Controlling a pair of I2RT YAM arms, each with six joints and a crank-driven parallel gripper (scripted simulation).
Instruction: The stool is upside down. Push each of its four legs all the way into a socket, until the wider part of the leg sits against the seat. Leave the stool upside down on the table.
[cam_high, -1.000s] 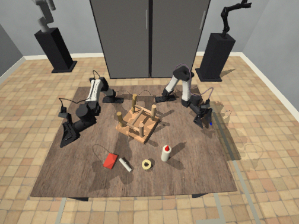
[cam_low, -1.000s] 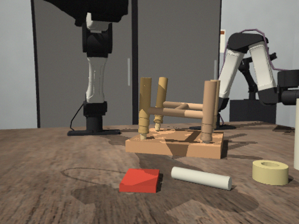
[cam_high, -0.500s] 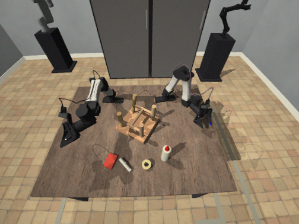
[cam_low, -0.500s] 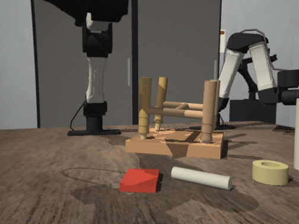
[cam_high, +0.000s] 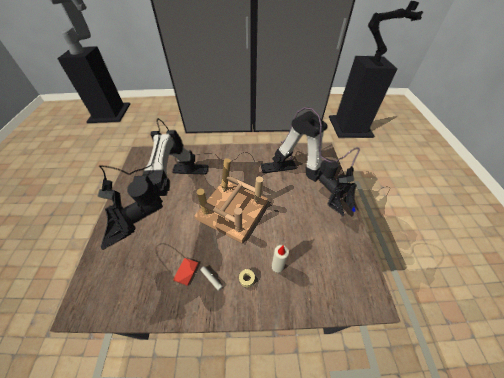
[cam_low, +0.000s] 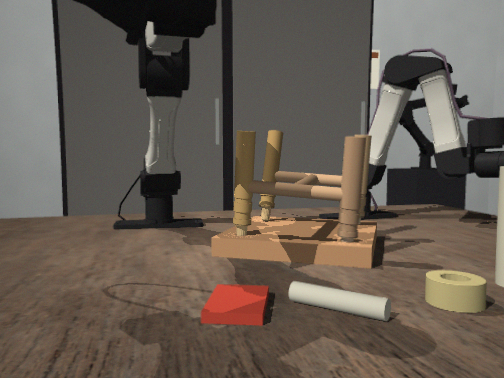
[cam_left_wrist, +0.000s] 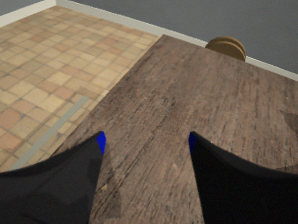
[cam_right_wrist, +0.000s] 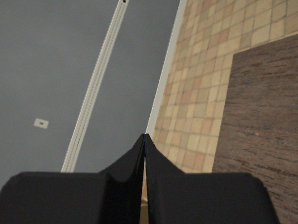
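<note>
On either side of the upturned stool (cam_high: 243, 236) (cam_low: 295, 253), left pincer (cam_high: 348, 212) (cam_left_wrist: 147, 142) open, right pincer (cam_high: 103, 246) (cam_right_wrist: 144, 135) closed.

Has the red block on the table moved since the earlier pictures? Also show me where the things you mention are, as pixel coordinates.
No. The red block (cam_high: 186, 271) (cam_low: 236, 303) lies in the same place beside the white rod (cam_high: 211, 278) (cam_low: 339, 300), in both the top and exterior views.
</note>
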